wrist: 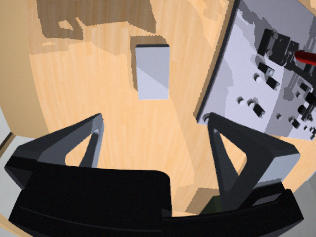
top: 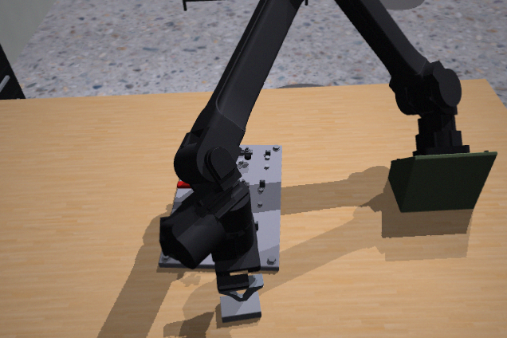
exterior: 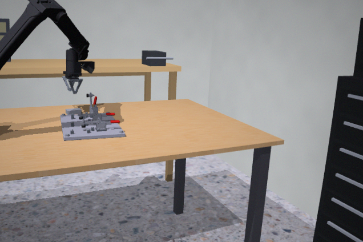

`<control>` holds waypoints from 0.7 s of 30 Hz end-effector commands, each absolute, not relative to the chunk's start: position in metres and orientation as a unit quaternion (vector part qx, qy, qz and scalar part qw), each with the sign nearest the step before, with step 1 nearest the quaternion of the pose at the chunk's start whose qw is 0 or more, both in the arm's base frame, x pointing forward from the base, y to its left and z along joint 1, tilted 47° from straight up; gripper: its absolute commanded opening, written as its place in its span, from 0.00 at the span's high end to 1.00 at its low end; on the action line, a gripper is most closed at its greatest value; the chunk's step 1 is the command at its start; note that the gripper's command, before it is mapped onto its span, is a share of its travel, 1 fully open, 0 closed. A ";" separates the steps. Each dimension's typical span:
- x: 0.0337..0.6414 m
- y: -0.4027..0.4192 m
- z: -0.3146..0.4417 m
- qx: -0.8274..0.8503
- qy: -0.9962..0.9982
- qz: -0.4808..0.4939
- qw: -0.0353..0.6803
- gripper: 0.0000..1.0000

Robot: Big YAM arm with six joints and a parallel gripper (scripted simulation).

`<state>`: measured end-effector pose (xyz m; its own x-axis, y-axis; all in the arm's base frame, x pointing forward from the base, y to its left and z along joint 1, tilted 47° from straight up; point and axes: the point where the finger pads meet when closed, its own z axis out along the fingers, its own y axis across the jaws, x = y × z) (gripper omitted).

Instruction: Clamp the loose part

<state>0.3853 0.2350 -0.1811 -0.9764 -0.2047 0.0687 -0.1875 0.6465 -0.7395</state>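
Note:
The loose part [top: 240,307] [exterior: 73,111] [wrist: 153,74] is a plain grey block lying flat on the table beside the fixture plate [top: 268,243] [exterior: 88,136] [wrist: 232,64]. My gripper [top: 241,297] [exterior: 75,92] [wrist: 155,119] is open and empty, above the table and higher than the part. In the wrist view the part lies ahead of the gap between the fingers. In the exterior view, one clamp's red handle [exterior: 95,100] stands up with its bar [exterior: 91,99] raised. Two other red handles [exterior: 110,113] [exterior: 115,121] lie low. The arm hides much of the fixture in the top view.
Small pads and blocks stand on the plate around the clamps. The raised clamp bar stands up beside and below the gripper in the exterior view. A dark green box-shaped mount [top: 446,182] sits under the arm's base. A second table [exterior: 122,64] stands behind.

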 end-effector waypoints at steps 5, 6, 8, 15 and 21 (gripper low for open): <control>0.396 0.208 -0.212 -0.111 0.909 -0.401 0.010 0.08; 0.396 0.208 -0.212 -0.111 0.909 -0.401 0.010 0.08; 0.412 0.245 -0.195 -0.117 0.917 -0.379 0.048 0.08; 0.396 0.186 -0.232 -0.112 0.909 -0.402 0.008 0.08; 0.404 0.207 -0.222 -0.122 0.913 -0.389 0.035 0.08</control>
<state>0.3930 0.1816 -0.2331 -0.9764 -0.2015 0.0778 -0.1924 0.6475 -0.7374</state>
